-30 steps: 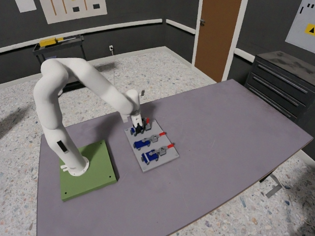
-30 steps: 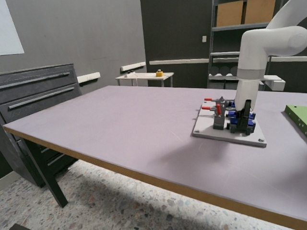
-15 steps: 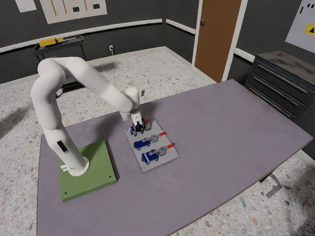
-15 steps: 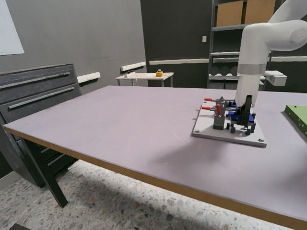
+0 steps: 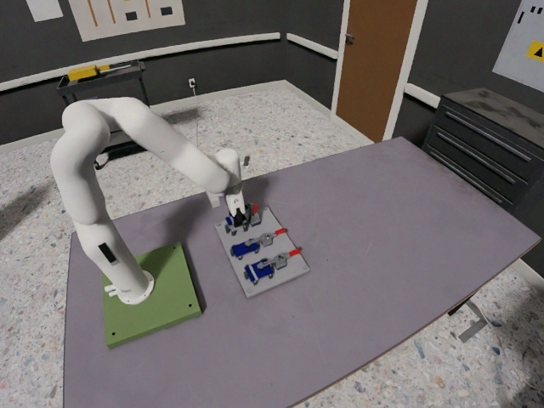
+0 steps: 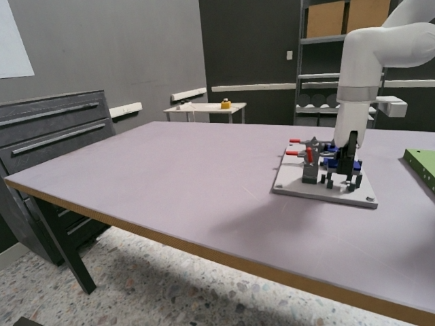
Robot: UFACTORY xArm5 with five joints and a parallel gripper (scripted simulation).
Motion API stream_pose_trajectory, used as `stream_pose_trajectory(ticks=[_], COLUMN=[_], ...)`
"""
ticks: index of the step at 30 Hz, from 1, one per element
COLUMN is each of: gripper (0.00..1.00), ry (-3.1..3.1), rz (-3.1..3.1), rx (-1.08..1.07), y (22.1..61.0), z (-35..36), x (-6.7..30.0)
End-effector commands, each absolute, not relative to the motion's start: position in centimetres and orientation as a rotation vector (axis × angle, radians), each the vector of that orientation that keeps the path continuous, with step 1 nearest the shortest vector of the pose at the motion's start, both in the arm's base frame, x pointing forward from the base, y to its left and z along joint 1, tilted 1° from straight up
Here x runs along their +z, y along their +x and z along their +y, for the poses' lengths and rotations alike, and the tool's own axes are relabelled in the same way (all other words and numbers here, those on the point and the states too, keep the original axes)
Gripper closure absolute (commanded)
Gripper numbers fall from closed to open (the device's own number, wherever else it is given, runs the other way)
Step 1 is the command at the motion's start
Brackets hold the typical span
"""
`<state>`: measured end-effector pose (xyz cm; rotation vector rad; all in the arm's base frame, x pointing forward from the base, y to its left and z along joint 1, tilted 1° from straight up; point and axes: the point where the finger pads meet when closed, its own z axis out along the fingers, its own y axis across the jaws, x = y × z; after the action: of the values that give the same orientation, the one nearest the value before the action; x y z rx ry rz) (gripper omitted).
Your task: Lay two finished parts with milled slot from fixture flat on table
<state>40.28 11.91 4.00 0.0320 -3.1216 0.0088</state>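
On the purple table (image 5: 373,246), a grey fixture plate (image 5: 287,274) is seen lying flat, at about three o'clock from the green base plate (image 5: 175,303) on which the white arm (image 5: 132,118) is mounted. Three stations are carried by the plate, each with a blue part and a toggle clamp with a red handle. In the top view the station nearest the camera holds a blue part (image 5: 256,271) with a pale stripe along it (possibly a slot, though this cannot be told for certain), and its clamp (image 5: 286,257) is laid down across it. The middle station holds a plain-looking blue part (image 5: 242,249), with its clamp (image 5: 269,237) likewise lowered.

At the far station, toward twelve o'clock on the plate, the gripper (image 5: 239,218) is pointed straight down, and its dark fingers (image 6: 346,159) are closed onto the third blue part (image 6: 355,165), which is gripped between them and sits in its place among the dark locating pins. The red handle (image 6: 309,154) of this station's clamp is stood upright, just beside the gripper.

Well apart from the fixture, at two o'clock in the top view, a dark drawer cabinet (image 5: 487,140) is placed off the table's edge.
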Motion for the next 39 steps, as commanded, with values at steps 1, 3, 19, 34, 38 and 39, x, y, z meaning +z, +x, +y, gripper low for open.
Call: stream_pose_trajectory(ticks=[1,3,19,34,38,39], gripper=[1.0,1.0,1.0,1.0,1.0,1.0], ry=[0.032,0.032,0.032,0.032,0.032,0.032], rz=[-3.126,-3.126,-3.126,-3.126,-3.126,-3.126], rx=[0.007,0.007,0.007,0.007,0.007,0.007], y=[40.4,40.4,40.2,39.7,39.7,39.7], z=[12.0,12.0,12.0,11.9,11.9,11.9], x=[4.2,4.2,5.1,7.5,7.7,7.7])
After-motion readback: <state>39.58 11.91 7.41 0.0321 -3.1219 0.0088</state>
